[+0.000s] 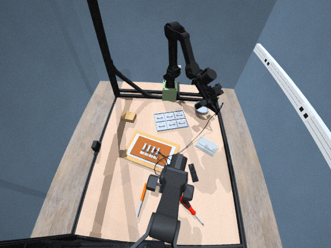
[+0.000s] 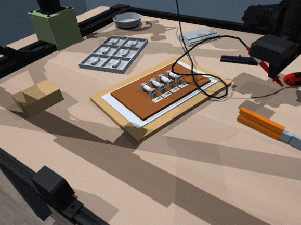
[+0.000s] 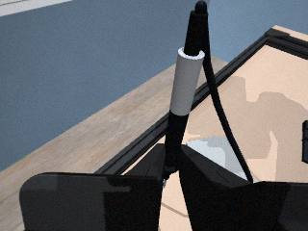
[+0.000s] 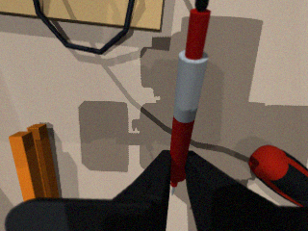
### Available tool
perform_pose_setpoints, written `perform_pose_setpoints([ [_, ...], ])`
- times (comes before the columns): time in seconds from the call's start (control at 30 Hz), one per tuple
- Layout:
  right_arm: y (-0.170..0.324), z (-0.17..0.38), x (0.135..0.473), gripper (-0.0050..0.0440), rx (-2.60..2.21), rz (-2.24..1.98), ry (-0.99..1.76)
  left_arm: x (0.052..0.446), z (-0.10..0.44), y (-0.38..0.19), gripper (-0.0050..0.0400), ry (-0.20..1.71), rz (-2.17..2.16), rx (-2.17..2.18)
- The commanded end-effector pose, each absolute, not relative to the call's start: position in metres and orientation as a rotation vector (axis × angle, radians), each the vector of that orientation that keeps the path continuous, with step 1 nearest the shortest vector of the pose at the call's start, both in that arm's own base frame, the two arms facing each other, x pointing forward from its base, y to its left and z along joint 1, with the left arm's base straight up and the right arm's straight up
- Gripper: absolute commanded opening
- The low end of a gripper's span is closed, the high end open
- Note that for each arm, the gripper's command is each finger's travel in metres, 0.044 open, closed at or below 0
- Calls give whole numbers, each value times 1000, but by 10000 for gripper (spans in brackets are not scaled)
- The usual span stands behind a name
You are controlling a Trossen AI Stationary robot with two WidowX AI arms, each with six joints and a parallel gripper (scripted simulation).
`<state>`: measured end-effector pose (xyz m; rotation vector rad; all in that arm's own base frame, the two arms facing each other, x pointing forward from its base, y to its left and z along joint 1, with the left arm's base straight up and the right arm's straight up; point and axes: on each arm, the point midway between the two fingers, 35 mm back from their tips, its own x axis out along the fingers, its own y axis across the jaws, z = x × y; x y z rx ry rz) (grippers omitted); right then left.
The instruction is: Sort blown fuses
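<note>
In the top view, four white fuses with grey metal ends (image 1: pixel 152 149) (image 2: pixel 165 80) sit in clips on the rectangular orange-brown board (image 1: pixel 137 144) (image 2: pixel 128 96). Just beyond the board, the flat grey six-compartment tray (image 1: pixel 170 128) (image 2: pixel 100 69) carries further fuses. The right gripper (image 1: pixel 170 185) (image 2: pixel 274 73) (image 4: pixel 176 157) hangs near the board's lower right corner, clear of its fuses, its fingers clamped on the red probe with a pale grey band (image 2: pixel 263 66) (image 4: pixel 182 140). Well beyond the board to the upper right, the left gripper (image 1: pixel 216 112) (image 3: pixel 170 150) is closed around the black probe with a pale grey band (image 3: pixel 184 91), near the round grey metal dish (image 1: pixel 201 112) (image 2: pixel 127 21). The exterior view shows the red probe and the whole dish rim; from above, arms cover the probe and part of the rim. The black probe's band shows plainly in the left wrist view.
</note>
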<state>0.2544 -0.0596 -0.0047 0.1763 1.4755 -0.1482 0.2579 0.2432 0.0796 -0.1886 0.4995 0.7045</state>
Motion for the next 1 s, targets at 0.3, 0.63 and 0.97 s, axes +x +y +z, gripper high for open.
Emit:
perform_pose_setpoints([
  [0.3,-61,-12,247,-50,202,-162,1608,256,85,245,-50,538,710,-203],
  [0.63,-60,-21,237,-50,219,-164,1715,249,76,239,-50,631,705,-244],
  [0.97,-58,-32,224,-50,241,-166,1849,240,59,231,-50,763,696,-302],
])
